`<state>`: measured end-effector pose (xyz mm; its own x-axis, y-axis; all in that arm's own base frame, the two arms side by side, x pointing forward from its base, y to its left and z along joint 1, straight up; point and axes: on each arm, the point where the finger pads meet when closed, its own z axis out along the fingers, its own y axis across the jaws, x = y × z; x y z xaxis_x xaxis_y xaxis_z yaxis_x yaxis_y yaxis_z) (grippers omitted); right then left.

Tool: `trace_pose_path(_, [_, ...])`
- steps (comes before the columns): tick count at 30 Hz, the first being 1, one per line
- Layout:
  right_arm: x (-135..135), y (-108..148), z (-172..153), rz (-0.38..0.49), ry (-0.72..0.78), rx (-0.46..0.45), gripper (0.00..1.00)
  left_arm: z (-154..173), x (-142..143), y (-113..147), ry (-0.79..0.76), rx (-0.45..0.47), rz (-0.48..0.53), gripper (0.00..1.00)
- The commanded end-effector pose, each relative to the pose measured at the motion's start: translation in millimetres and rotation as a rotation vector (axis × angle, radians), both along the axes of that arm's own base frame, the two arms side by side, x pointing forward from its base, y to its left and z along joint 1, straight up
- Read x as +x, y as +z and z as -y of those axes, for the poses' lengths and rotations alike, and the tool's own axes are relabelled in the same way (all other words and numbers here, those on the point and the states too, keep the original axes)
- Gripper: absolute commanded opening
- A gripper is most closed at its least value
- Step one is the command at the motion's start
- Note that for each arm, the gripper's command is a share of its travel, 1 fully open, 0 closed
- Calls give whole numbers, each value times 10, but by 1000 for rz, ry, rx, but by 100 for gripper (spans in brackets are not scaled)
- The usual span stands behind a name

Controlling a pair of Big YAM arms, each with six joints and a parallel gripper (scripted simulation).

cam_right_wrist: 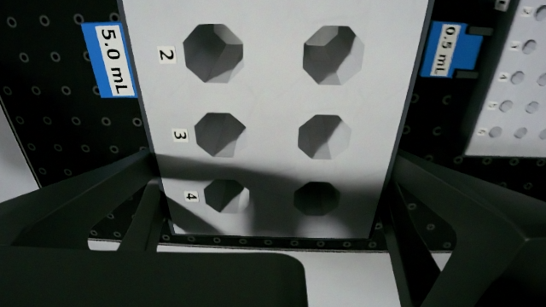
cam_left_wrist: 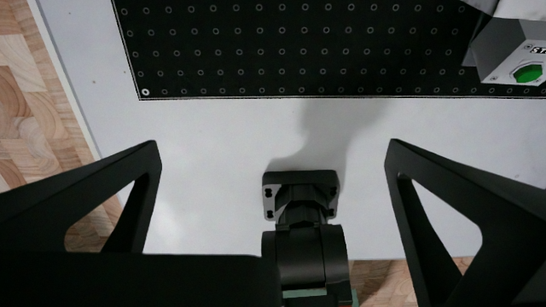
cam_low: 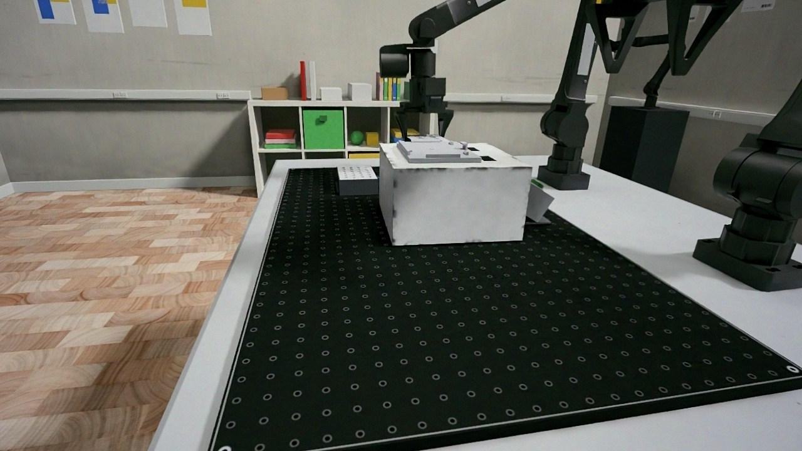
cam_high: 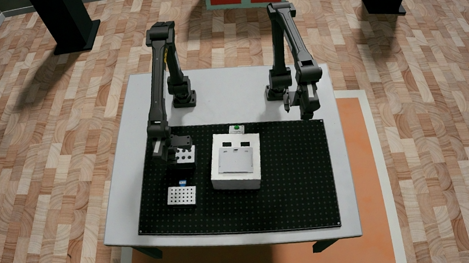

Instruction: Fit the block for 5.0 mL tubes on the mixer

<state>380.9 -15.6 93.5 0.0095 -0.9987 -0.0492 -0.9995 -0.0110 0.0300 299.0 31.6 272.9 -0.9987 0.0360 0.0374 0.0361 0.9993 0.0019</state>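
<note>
My right gripper [cam_high: 176, 151] [cam_low: 423, 128] [cam_right_wrist: 272, 154] is shut on the white-topped 5.0 mL block [cam_high: 191, 151] [cam_right_wrist: 273, 98], one finger on each long side. The 5.0 mL lever [cam_right_wrist: 114, 61] sticks out on the left in the right wrist view. The block is held above the mat, beside the mixer [cam_high: 236, 183] [cam_low: 454, 202]. The mixer's plate [cam_high: 235, 163] [cam_low: 437, 152] is bare. My left gripper [cam_high: 296, 111] [cam_low: 646, 71] [cam_left_wrist: 272, 152] is open and empty, raised over the table near its arm's base. The held block's underside is hidden.
The 0.5 mL block [cam_high: 181, 196] [cam_low: 358, 186] [cam_right_wrist: 533, 147] stands on the black mat [cam_high: 296, 186] [cam_low: 448, 314], its blue lever [cam_high: 182, 182] [cam_right_wrist: 467, 55] toward the held block. A box with a green button [cam_high: 236, 127] [cam_left_wrist: 528, 73] stands at the mixer's side facing the arm bases.
</note>
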Motion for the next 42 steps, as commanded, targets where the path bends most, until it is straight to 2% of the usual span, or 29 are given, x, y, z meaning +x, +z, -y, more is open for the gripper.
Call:
trace_pose_path(1, [404, 492, -31, 124, 0, 3, 0, 19, 49, 70, -9, 6, 27, 100])
trace_pose_path(7, [317, 478, -34, 86, 0, 5, 0, 15, 103, 162, -8, 8, 52, 100])
trace_pose_path(14, [343, 772, 53, 129, 0, 3, 0, 13, 119, 190, -8, 9, 60, 100])
trace_pose_path(24, [323, 674, 29, 95, -16, 4, 0, 12, 138, 221, -8, 9, 69, 100])
trace_pose_path(33, [282, 615, -9, 104, -7, 6, 0, 12, 147, 236, -7, 9, 74, 100])
trace_pose_path(40, [122, 551, -20, 63, -6, 8, 0, 18, 87, 125, -7, 6, 46, 100])
trace_pose_path(42, [131, 602, -70, 65, -2, 8, 0, 19, 70, 94, -7, 6, 38, 100])
